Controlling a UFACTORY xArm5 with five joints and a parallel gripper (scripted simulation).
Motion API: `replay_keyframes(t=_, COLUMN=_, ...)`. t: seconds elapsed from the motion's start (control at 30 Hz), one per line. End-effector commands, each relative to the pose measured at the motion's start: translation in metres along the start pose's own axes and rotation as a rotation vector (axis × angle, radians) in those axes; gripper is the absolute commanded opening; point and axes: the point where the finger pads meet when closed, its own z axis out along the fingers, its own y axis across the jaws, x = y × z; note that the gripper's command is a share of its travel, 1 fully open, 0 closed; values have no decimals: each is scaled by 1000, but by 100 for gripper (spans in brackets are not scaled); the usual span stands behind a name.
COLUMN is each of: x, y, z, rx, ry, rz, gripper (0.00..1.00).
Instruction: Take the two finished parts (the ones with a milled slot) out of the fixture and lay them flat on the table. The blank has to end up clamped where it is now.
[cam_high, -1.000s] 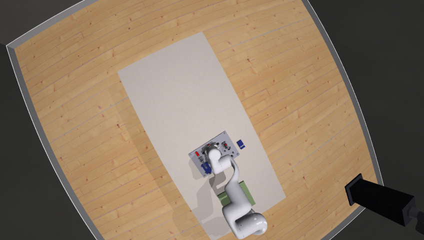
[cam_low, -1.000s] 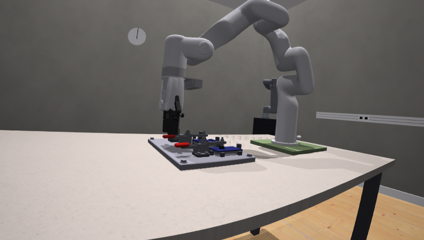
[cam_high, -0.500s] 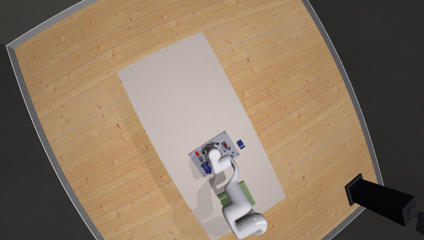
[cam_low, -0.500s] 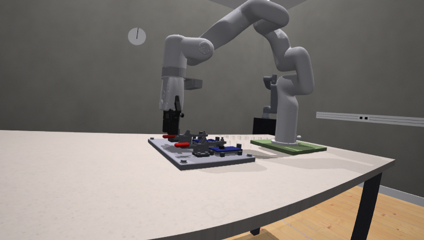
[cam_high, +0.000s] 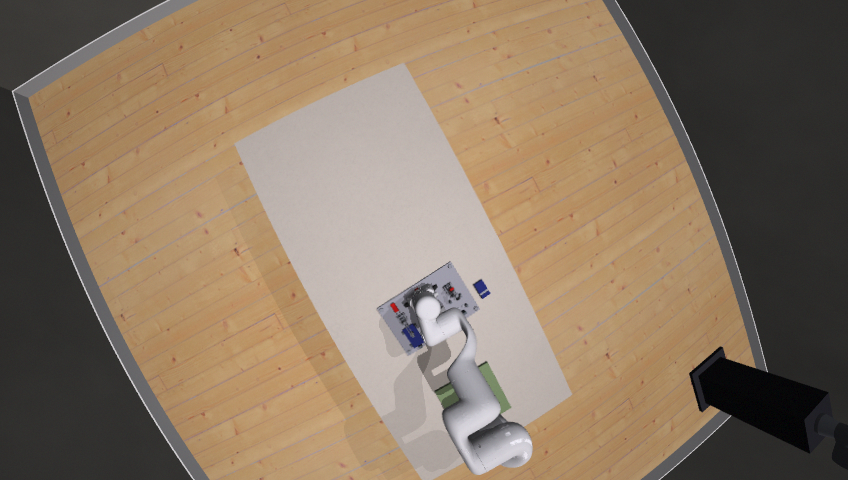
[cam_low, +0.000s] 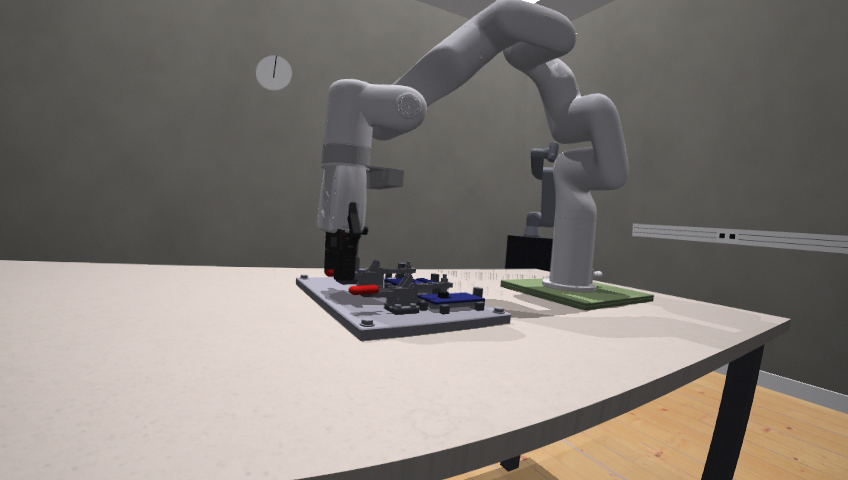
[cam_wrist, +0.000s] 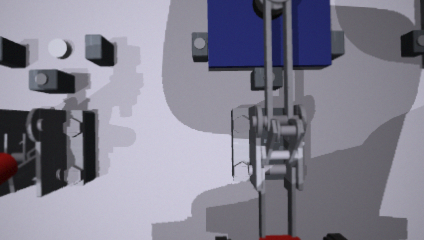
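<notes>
My gripper (cam_low: 342, 275) (cam_wrist: 278, 237) is half open, low over the fixture plate (cam_low: 416, 327) (cam_wrist: 135, 200). Its fingertips stand on either side of the middle clamp's red handle, with gaps. That clamp's arm lies over a blue part (cam_wrist: 235, 37) in the middle nest; no slot shows in the visible portion. Another blue part (cam_high: 415, 333) (cam_low: 467, 297) sits under the closed end clamp, whose red handle (cam_high: 394, 307) (cam_low: 364, 289) lies down; I cannot tell whether it is slotted. A blue part with a light slot line (cam_high: 480, 287) lies on the table beside the plate.
The other end nest holds no part between its stops (cam_wrist: 100, 50), and its clamp's red handle (cam_high: 451, 289) (cam_wrist: 6, 169) is swung back. Bolt heads (cam_low: 367, 322) stand at the plate corners. The green base plate (cam_high: 495, 386) (cam_low: 624, 296) bears the arm.
</notes>
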Motion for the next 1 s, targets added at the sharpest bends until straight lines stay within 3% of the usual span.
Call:
replay_keyframes(t=0.0, x=-2, y=0, z=6, rx=0, ry=-4, rz=0, gripper=48)
replay_keyframes(t=0.67, x=-2, y=0, z=9, rx=0, ry=-4, rz=0, gripper=48)
replay_keyframes(t=0.7, x=-2, y=0, z=9, rx=0, ry=-4, rz=0, gripper=0)
replay_keyframes(t=0.97, x=-2, y=0, z=9, rx=0, ry=-4, rz=0, gripper=0)
